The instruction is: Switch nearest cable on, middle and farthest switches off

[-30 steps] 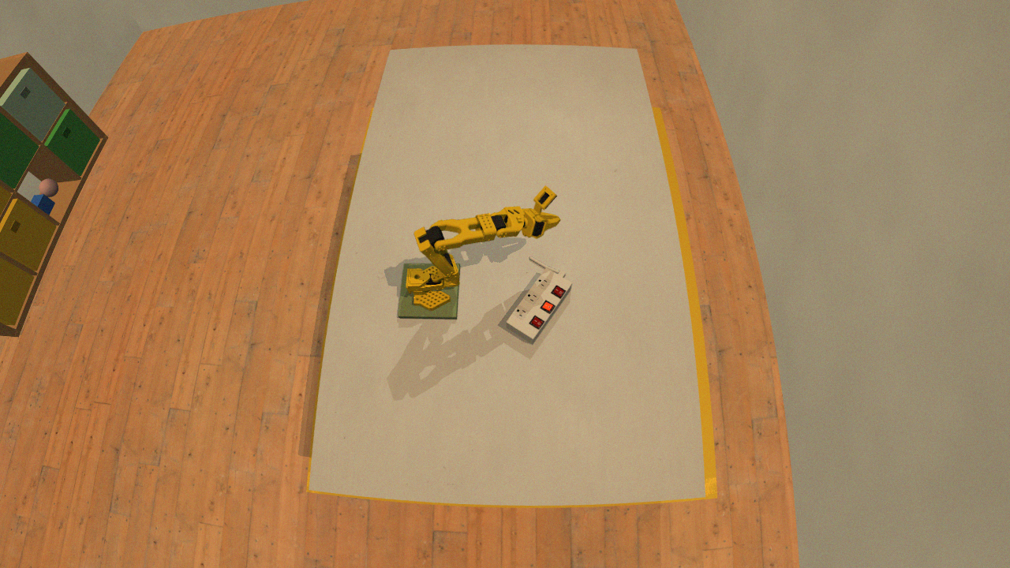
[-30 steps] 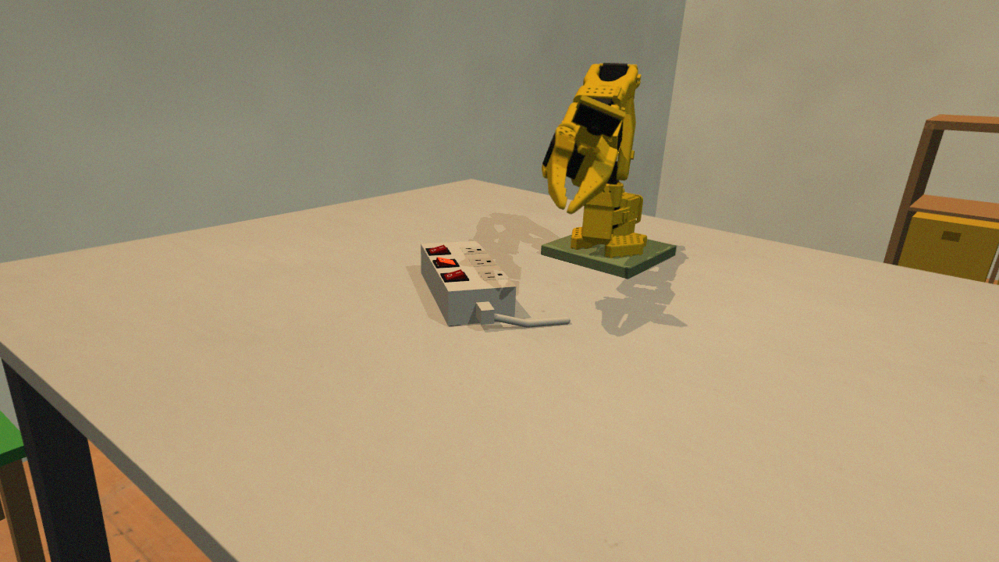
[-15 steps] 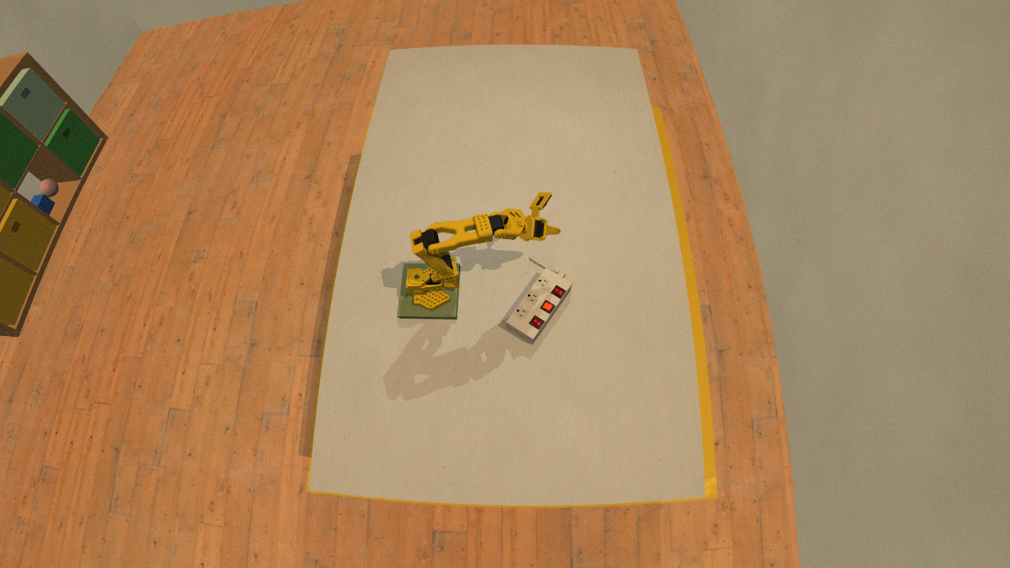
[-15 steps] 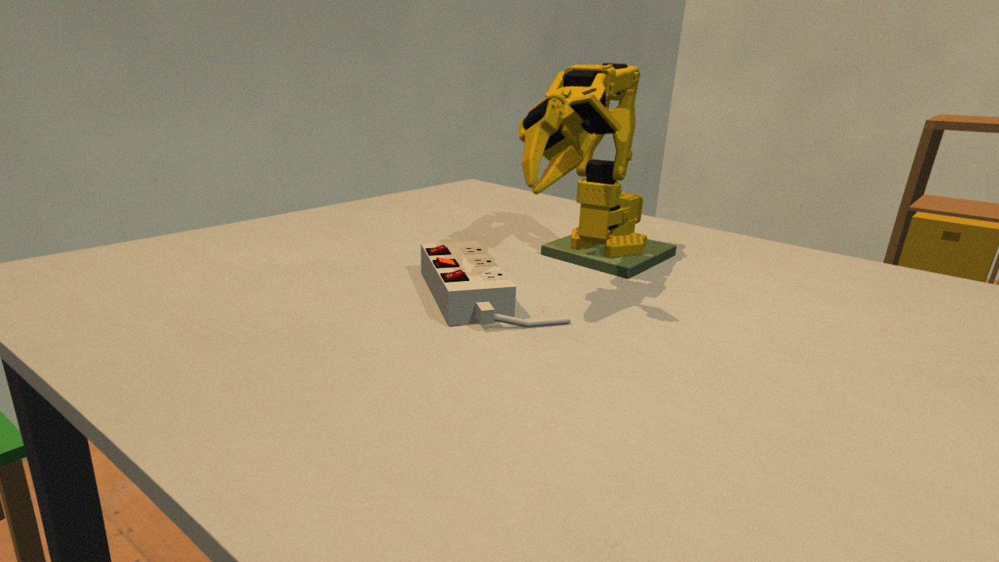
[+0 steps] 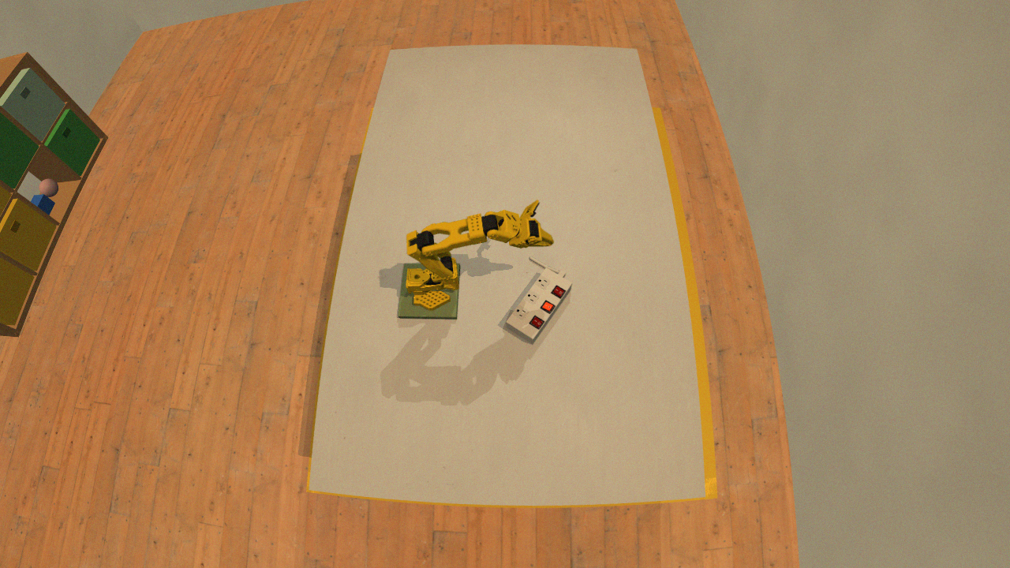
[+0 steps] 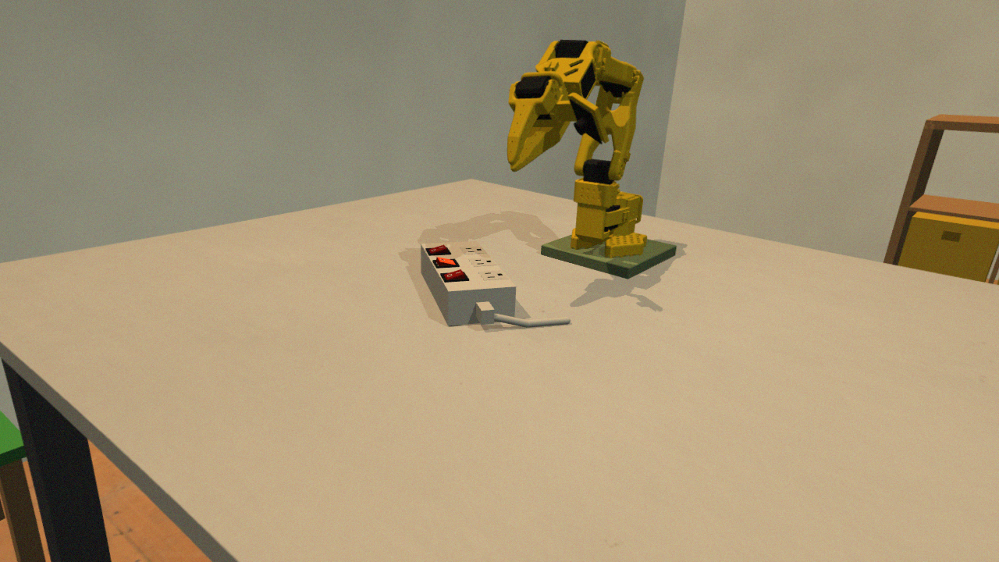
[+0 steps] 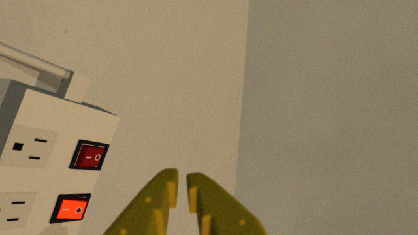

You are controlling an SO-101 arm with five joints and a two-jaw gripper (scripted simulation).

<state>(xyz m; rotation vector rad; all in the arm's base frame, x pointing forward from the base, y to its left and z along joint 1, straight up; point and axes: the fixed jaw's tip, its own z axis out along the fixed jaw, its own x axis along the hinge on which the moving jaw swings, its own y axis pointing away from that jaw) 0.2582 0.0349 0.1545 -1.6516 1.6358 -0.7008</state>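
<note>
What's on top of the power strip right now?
The power strip carries three sockets beside three switches; only the middle switch glows. No loose object lies on it. Its underside is hidden against the table.

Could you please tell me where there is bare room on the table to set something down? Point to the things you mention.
Beyond the green base plate (image 5: pixel 451 311) (image 6: pixel 593 265), toward the lower table edge. It is crowded around the power strip (image 5: pixel 518 321) (image 6: pixel 481 304) and beneath the raised gripper (image 5: pixel 547 243) (image 6: pixel 513 166).
</note>
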